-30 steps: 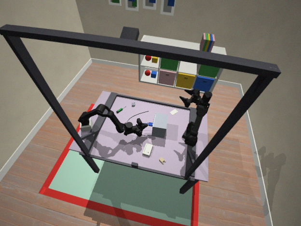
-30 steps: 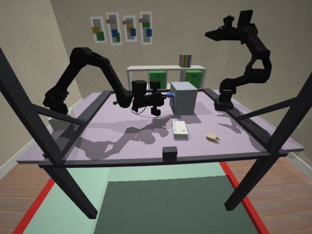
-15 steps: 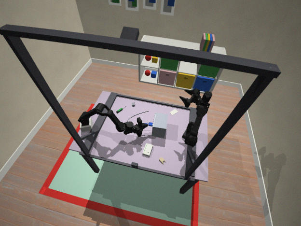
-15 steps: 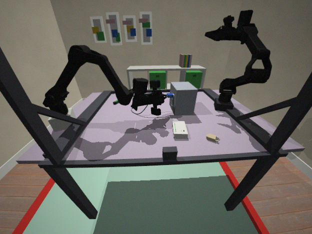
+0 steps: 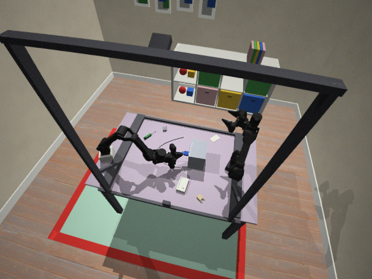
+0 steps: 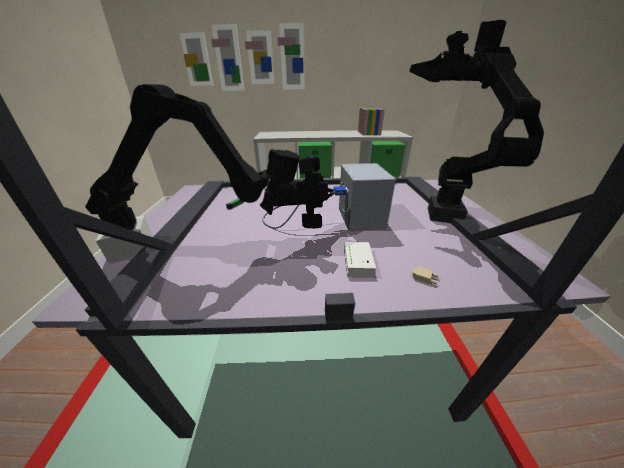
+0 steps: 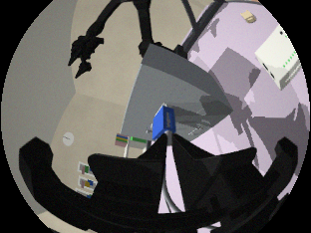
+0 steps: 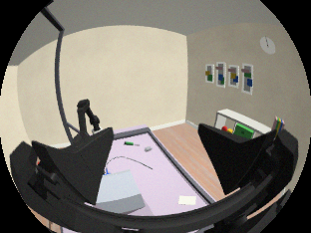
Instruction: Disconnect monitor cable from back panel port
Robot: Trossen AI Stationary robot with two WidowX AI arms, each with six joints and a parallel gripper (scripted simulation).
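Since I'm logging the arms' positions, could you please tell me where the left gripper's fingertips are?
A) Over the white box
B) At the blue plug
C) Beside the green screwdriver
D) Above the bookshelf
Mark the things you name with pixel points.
B: the left gripper's tips (image 5: 180,155) (image 6: 330,191) (image 7: 168,136) meet right behind the blue plug (image 5: 186,152) (image 6: 340,190) (image 7: 164,122).

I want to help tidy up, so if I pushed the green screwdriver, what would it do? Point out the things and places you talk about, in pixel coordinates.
The green screwdriver (image 5: 147,136) (image 8: 129,143) might roll a little, since it lies on its side and looks long and thin. It probably wouldn't tip over, being already flat on the table.
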